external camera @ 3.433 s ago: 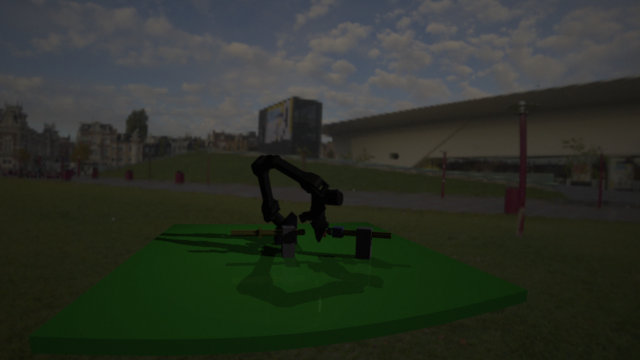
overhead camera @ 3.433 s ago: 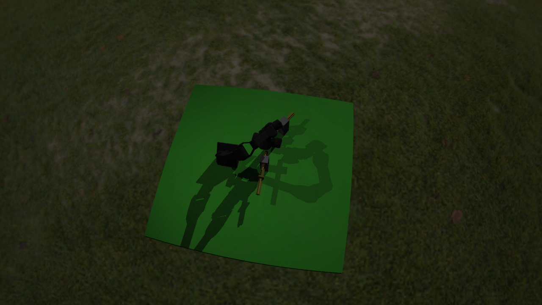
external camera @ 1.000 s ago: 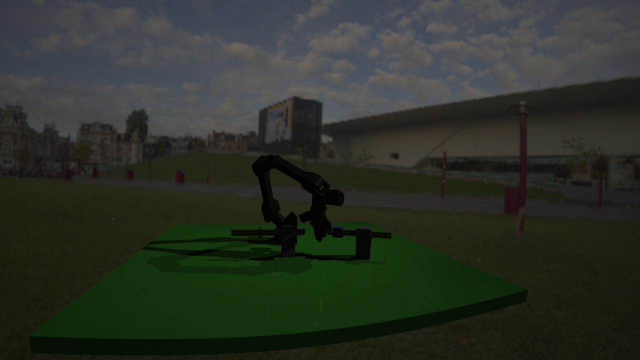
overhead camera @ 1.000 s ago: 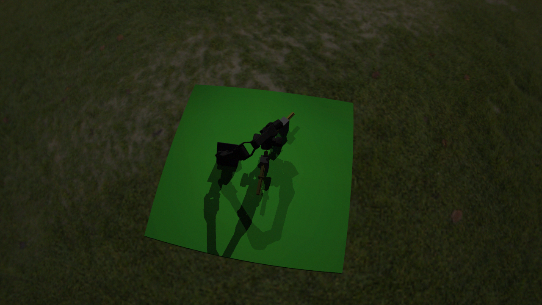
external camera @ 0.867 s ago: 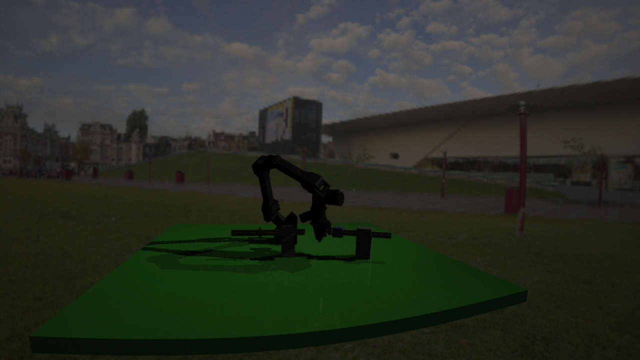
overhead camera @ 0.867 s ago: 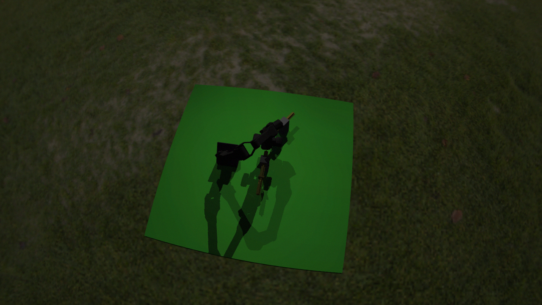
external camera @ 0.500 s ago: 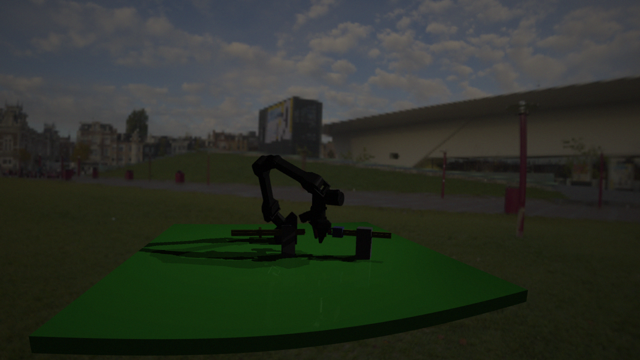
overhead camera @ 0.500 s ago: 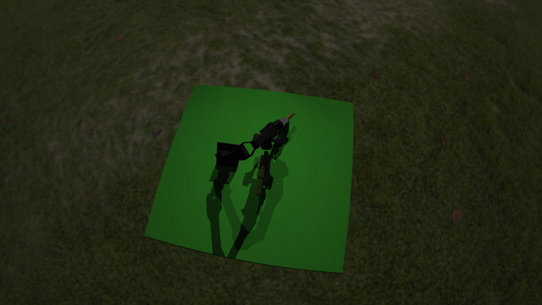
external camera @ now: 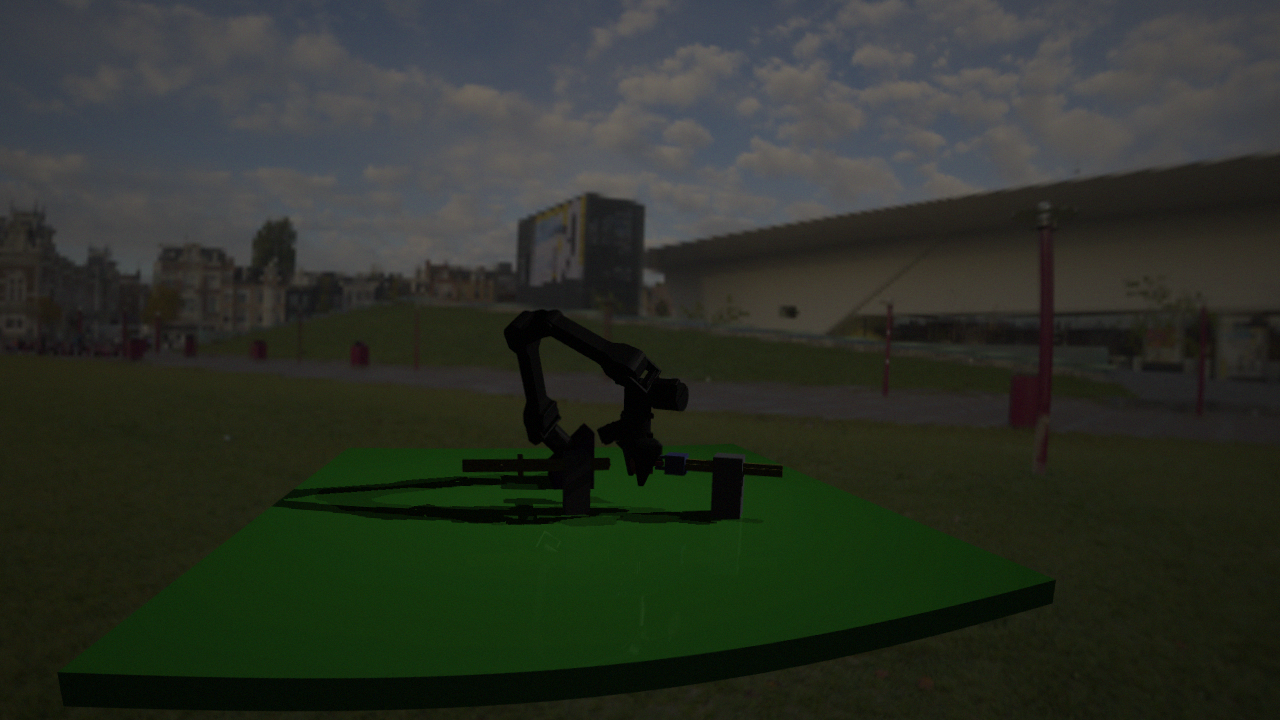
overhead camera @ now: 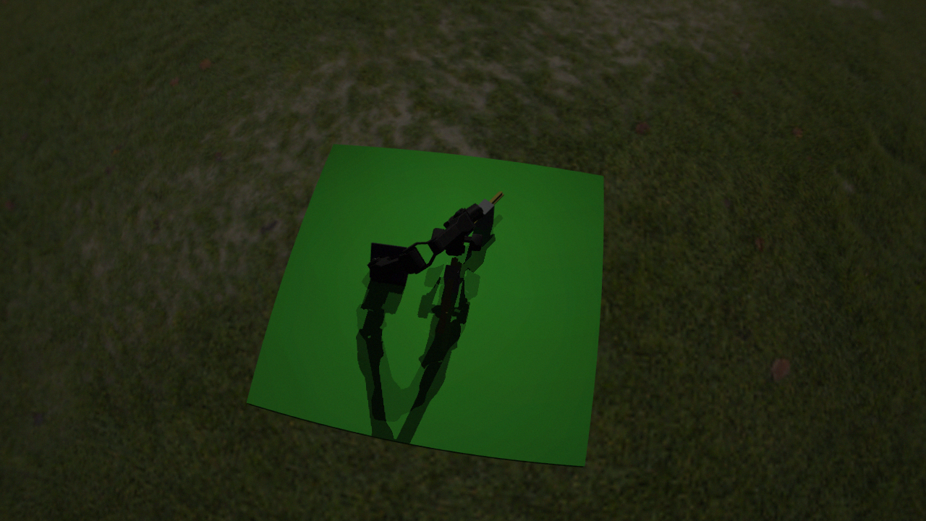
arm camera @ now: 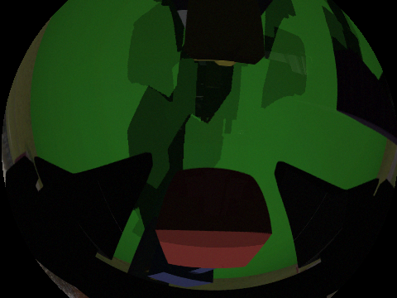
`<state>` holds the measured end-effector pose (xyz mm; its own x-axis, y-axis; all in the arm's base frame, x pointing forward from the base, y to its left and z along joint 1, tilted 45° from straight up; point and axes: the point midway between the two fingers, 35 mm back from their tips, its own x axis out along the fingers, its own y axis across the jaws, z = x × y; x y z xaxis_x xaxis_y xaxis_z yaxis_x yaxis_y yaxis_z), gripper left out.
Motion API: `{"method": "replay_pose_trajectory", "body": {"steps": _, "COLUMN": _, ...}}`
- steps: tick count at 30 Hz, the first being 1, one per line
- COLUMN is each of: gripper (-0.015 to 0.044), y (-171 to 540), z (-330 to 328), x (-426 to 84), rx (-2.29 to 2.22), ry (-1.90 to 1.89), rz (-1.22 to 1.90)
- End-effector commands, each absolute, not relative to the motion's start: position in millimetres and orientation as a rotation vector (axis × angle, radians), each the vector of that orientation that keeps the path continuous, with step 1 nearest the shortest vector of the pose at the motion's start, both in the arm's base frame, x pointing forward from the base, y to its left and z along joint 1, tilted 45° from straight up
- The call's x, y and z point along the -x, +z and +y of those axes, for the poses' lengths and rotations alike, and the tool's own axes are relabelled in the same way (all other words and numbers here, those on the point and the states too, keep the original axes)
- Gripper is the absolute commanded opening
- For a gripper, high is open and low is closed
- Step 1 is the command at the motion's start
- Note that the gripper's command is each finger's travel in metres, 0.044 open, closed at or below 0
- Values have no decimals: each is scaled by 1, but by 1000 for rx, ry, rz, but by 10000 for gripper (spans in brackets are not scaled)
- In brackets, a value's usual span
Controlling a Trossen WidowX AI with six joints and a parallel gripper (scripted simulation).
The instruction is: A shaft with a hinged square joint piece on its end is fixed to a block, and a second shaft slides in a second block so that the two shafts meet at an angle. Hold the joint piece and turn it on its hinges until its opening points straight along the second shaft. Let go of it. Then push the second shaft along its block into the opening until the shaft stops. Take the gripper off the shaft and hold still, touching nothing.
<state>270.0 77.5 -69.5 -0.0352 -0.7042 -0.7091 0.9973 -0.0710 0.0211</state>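
Observation:
My gripper [external camera: 641, 481] [arm camera: 216, 164] is open, its black fingers standing apart on either side of the red joint piece [arm camera: 211, 207]. Bare gaps show beside the piece in the wrist view. The piece's opening is hidden. The fixed shaft [overhead camera: 496, 198] [external camera: 763, 470] runs through its block [overhead camera: 485, 206] [external camera: 727, 492], with a blue part [external camera: 675, 463] [arm camera: 182, 279] near the joint. The second shaft [external camera: 490, 464] [arm camera: 225, 31] passes through the second block [external camera: 577, 497] and ends short of the joint piece. In the top view the arm hides the joint, and shadow darkens the second shaft.
The black arm [overhead camera: 453, 231] [external camera: 583, 342] reaches over the setup from its base [overhead camera: 388, 264]. A small upright peg [external camera: 520, 463] stands out from the second shaft. Long shadows cross the green table [overhead camera: 537, 362] [external camera: 465, 626]. The scene is dim.

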Motion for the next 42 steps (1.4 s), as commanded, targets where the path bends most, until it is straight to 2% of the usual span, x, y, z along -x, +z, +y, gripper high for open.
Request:
{"method": "replay_pose_trajectory", "body": {"steps": 1, "gripper": 440, "y": -52, "z": 96, "x": -271, "rx": -674, "ry": -1529, "rz": 594}}
{"method": "replay_pose_trajectory", "body": {"steps": 10, "gripper": 440, "y": -49, "z": 99, "x": -272, "rx": -658, "ry": -1518, "rz": 612}}
{"method": "replay_pose_trajectory", "body": {"steps": 42, "gripper": 440, "y": 25, "z": 175, "x": -277, "rx": 181, "ry": -921, "rz": 1276}}
